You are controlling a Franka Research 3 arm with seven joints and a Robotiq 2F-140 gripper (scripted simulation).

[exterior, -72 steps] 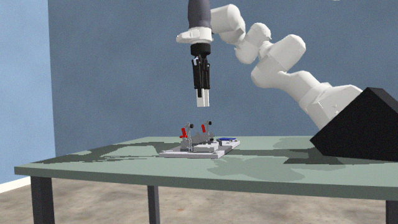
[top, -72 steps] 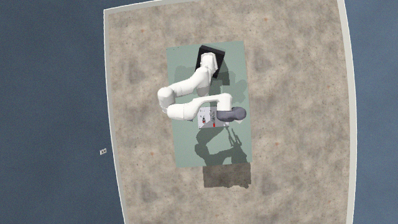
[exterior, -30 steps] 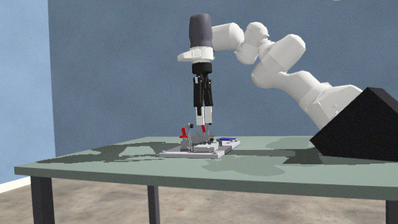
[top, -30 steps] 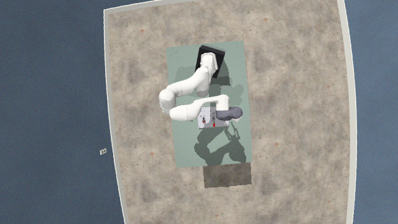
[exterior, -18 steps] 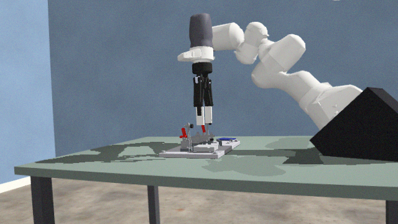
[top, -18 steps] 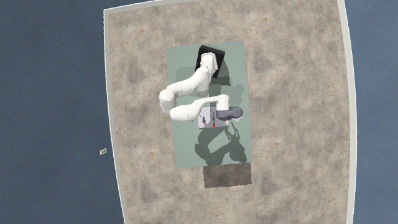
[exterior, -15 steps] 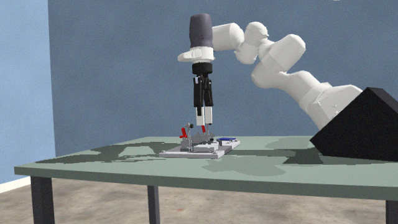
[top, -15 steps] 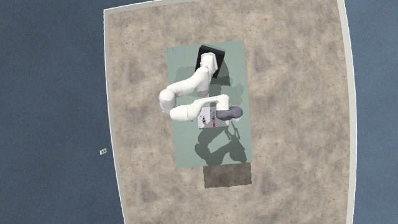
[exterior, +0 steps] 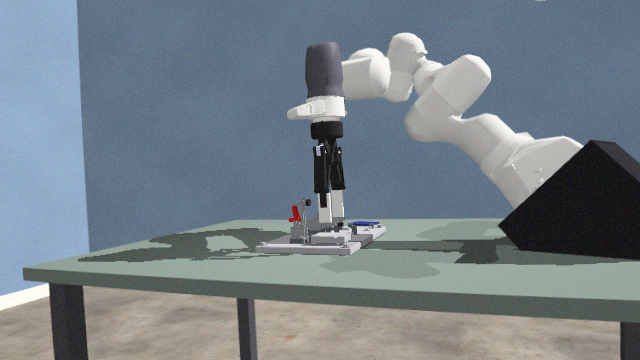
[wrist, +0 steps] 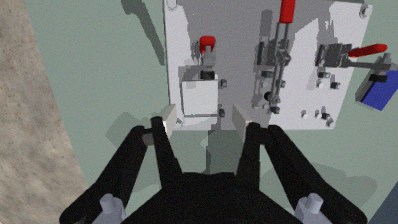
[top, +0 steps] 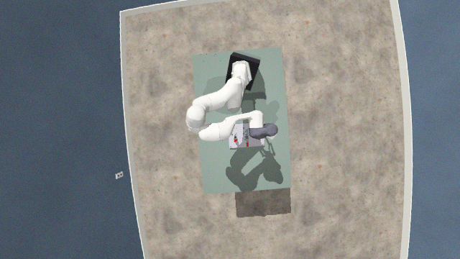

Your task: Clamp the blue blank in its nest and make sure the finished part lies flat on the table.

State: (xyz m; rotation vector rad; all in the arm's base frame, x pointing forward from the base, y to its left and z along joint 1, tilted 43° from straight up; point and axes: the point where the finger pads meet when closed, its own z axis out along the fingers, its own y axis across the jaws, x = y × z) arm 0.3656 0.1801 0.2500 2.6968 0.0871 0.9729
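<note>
My gripper (exterior: 332, 218) (wrist: 204, 111) is open and empty, pointing down near the pale part. The pale grey part (wrist: 199, 97) (exterior: 329, 237) lies in the left nest of the wrist view; no slot is discernible. Its clamp's red handle (wrist: 207, 43) (exterior: 295, 213) and bar stand up. The middle nest holds no part; its clamp's red handle (wrist: 287, 11) points away and its bar reaches over the nest. The right nest holds no part; its clamp's red handle (wrist: 368, 50) and bar look raised. The blue blank (wrist: 382, 91) (exterior: 366, 223) lies beyond the right edge of the fixture plate (wrist: 310, 45) (top: 233, 144).
The green table (top: 215, 169) (exterior: 430, 285) carries the fixture plate. The black robot base (top: 256, 68) (exterior: 575, 210) stands at the table's other end. The upright clamp by the pale part rises beside the fingers in the exterior view. The arm hides part of the plate in the top view.
</note>
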